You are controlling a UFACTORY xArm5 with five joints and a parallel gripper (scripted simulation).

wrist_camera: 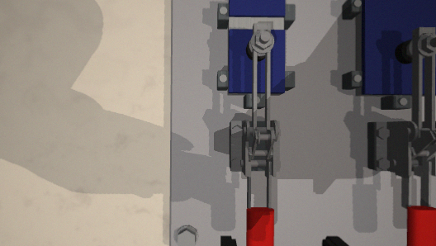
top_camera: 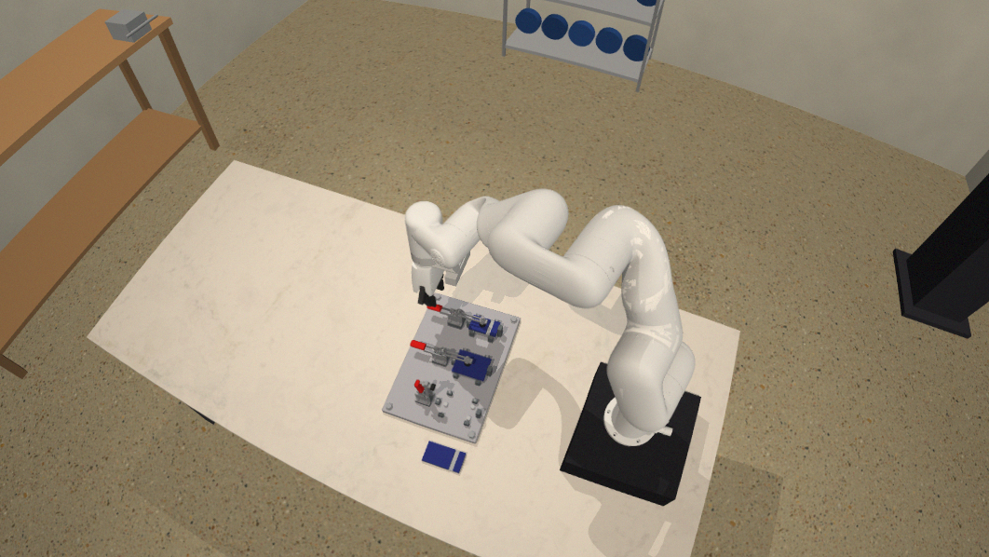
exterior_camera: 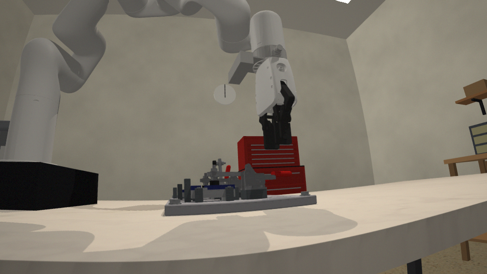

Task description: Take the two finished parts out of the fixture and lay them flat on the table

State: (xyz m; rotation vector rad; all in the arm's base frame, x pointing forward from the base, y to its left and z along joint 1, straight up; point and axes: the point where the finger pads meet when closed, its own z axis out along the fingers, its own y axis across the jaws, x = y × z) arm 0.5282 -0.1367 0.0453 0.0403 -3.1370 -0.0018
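Still clamped at the fixture plate's [top_camera: 403,387] far station, the small slotted blue part [wrist_camera: 256,70] lies under its toggle clamp [wrist_camera: 258,140], whose red handle [wrist_camera: 260,226] points toward the plate's edge. Beside it the larger blue block [top_camera: 473,363] sits clamped in the middle station; the near station's clamp [top_camera: 422,394] stands raised. Another slotted part [top_camera: 443,456] lies flat on the table [top_camera: 207,277]. The gripper [exterior_camera: 276,144] hangs above the handle, fingers half parted, holding nothing.
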